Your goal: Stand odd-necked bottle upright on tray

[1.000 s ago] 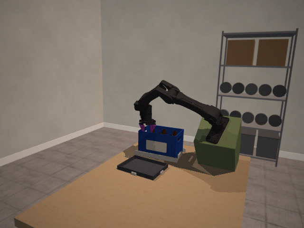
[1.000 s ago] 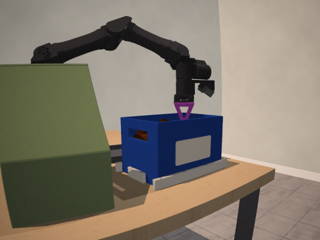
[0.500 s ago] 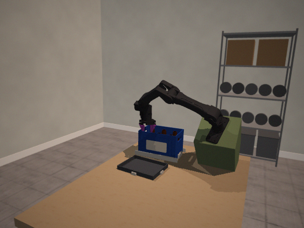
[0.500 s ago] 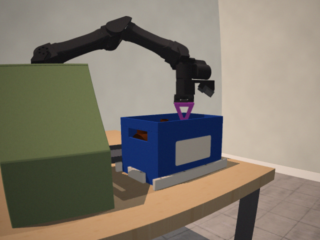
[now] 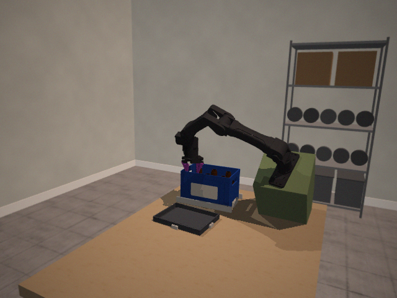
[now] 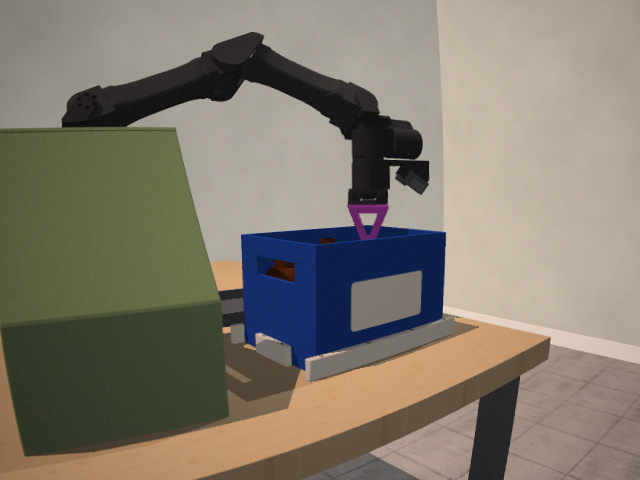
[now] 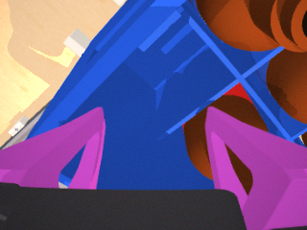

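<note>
Two purple fingers of the gripper (image 5: 192,171) (image 6: 368,238) (image 7: 155,110) stand a bit more than halfway open, with nothing held between them. They point down, tips at the crate's opening. In the wrist view, the finger at right covers part of a brown bottle (image 7: 198,149), with a red patch beside it; two more bottles show at the upper right and right edge. All the bottles in sight are inside the blue crate (image 5: 224,192) (image 6: 279,310) (image 7: 82,96), which sits upright at the middle of the top view. I cannot tell which neck differs. Pale strips (image 5: 205,204) (image 6: 382,348) run along the crate's foot. Just below it in that view, the black tray (image 5: 185,228) lies flat on the wooden table (image 5: 192,266) (image 6: 413,382). The black arm (image 5: 250,133) (image 6: 160,85) reaches over from a green block (image 5: 281,205) (image 6: 113,372), lower left in the exterior view.

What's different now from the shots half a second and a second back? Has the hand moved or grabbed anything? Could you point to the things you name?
Nothing has visibly changed. The hand (image 5: 192,171) (image 6: 368,239) (image 7: 154,116) is still low over the crate (image 5: 224,189) (image 6: 279,310) (image 7: 72,105), open with nothing between its fingers; the crate and tray (image 5: 185,216) look unmoved.
</note>
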Action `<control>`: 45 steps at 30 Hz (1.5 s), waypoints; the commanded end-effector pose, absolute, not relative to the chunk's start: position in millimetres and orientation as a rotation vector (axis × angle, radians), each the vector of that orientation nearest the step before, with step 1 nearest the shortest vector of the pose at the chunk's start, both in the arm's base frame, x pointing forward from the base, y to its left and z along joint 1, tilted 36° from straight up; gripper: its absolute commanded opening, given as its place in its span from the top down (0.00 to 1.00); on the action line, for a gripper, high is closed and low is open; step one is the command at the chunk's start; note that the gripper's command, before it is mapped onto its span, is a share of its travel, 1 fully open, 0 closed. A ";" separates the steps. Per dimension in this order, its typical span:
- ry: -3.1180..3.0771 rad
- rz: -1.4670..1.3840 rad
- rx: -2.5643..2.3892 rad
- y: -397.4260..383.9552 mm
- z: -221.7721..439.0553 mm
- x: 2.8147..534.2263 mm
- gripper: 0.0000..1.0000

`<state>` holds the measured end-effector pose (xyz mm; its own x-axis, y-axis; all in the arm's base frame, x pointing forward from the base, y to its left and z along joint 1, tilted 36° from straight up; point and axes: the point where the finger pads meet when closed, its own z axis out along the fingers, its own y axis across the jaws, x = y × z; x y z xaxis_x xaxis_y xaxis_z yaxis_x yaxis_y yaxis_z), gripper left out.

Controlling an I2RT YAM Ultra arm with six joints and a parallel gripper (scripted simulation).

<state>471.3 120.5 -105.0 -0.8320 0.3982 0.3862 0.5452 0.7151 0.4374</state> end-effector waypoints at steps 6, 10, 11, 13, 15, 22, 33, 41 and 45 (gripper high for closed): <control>-2.666 -0.814 -0.781 111.0 -102.2 477.0 0.39; -2.666 -0.814 -0.781 111.0 -102.2 477.0 0.39; -2.666 -0.814 -0.781 111.0 -102.2 477.0 0.39; -2.666 -0.814 -0.781 111.0 -102.2 477.0 0.39; -2.666 -0.814 -0.781 111.0 -102.2 477.0 1.00; -2.666 -0.814 -0.781 111.0 -102.2 477.0 1.00; -2.666 -0.814 -0.781 111.0 -102.2 477.0 1.00; -2.666 -0.814 -0.781 111.0 -102.2 477.0 1.00; -2.666 -0.814 -0.781 111.0 -102.2 477.0 1.00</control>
<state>471.3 120.5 -105.0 -0.8320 0.3982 0.3862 0.5453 0.7151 0.4374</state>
